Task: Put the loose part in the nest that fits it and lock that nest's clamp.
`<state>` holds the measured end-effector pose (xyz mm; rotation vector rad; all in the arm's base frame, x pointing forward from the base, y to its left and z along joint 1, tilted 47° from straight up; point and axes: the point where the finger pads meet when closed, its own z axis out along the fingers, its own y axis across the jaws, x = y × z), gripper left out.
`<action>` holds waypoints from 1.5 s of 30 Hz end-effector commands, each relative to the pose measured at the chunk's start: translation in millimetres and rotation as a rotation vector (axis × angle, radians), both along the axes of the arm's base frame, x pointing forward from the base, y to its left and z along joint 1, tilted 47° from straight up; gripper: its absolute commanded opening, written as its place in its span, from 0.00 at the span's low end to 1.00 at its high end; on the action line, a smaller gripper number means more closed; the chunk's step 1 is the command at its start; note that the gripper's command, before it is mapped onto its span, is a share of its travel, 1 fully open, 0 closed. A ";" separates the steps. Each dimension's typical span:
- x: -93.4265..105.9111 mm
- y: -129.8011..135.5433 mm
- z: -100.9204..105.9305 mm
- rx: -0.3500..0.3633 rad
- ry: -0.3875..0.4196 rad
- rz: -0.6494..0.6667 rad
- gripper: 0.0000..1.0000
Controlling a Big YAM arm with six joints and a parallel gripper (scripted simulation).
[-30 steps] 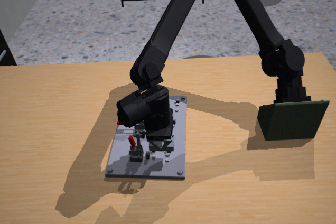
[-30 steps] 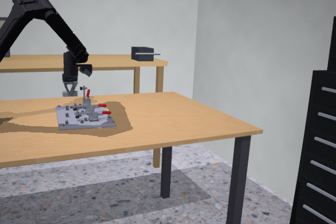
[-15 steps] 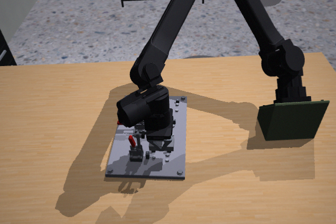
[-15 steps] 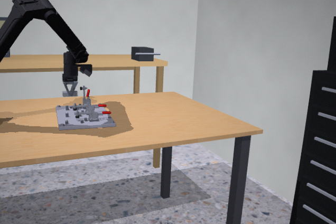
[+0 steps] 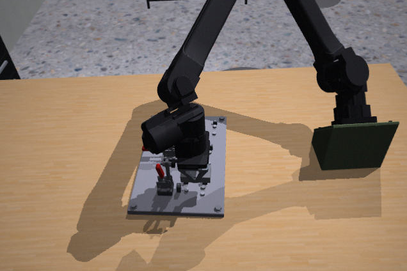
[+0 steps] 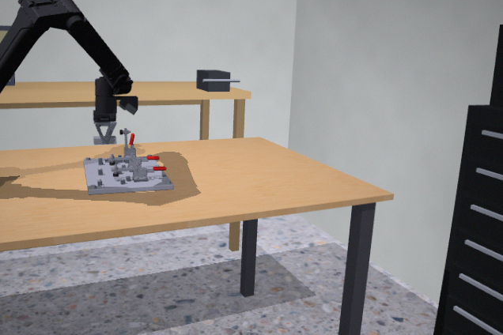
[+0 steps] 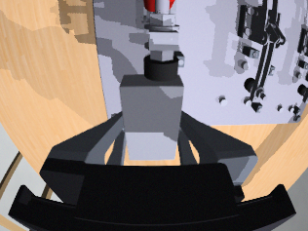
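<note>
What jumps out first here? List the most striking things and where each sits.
The black arm arches over the wooden table, its hand shut on a grey block held above the grey plate. On that plate, red clamp handles stand out: one upright, two lying flat toward its right edge in the exterior view. A dark green panel sits at the arm's foot on the table's right in the top view.
</note>
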<state>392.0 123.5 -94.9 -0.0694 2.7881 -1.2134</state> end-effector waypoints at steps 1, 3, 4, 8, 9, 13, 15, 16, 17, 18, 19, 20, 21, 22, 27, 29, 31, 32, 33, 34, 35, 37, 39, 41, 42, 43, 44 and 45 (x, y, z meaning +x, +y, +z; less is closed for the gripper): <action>22.9 18.4 14.1 0.039 -0.062 0.004 0.00; 22.9 18.4 14.1 0.039 -0.062 0.004 0.00; 22.9 18.4 14.1 0.039 -0.062 0.004 0.00; 22.9 18.4 14.1 0.039 -0.062 0.004 0.00; 22.9 18.4 14.1 0.039 -0.062 0.004 0.00; 22.9 18.4 14.1 0.039 -0.062 0.004 0.00; 22.9 18.4 14.1 0.039 -0.062 0.004 0.00; 22.9 18.4 14.1 0.039 -0.062 0.004 0.00; 22.9 18.4 14.1 0.039 -0.062 0.004 0.00; 22.9 18.4 14.1 0.039 -0.062 0.004 0.00; 22.9 18.4 14.1 0.039 -0.062 0.004 0.00; 22.9 18.4 14.1 0.039 -0.062 0.004 0.00; 22.9 18.4 14.1 0.039 -0.062 0.004 0.00; 22.9 18.4 14.1 0.039 -0.062 0.004 0.00; 22.9 18.4 14.0 0.039 -0.062 0.004 0.00; 23.0 18.4 13.9 0.039 -0.062 0.004 0.00; 23.0 18.3 13.7 0.039 -0.063 0.004 0.00; 23.1 18.3 13.5 0.040 -0.063 0.004 0.00; 23.1 18.3 13.4 0.040 -0.063 0.004 0.00; 23.2 18.3 13.3 0.040 -0.064 0.004 0.00; 23.2 18.3 13.1 0.040 -0.064 0.004 0.00; 23.3 18.3 12.9 0.041 -0.065 0.004 0.00; 23.4 18.3 12.7 0.041 -0.065 0.004 0.00; 23.5 18.3 12.3 0.042 -0.066 0.004 0.00; 23.6 18.3 12.1 0.042 -0.067 0.004 0.00; 23.3 18.0 11.7 0.042 -0.067 0.004 0.00; 22.6 17.4 11.2 0.041 -0.065 0.004 0.00; 21.9 16.9 10.8 0.040 -0.064 0.003 0.00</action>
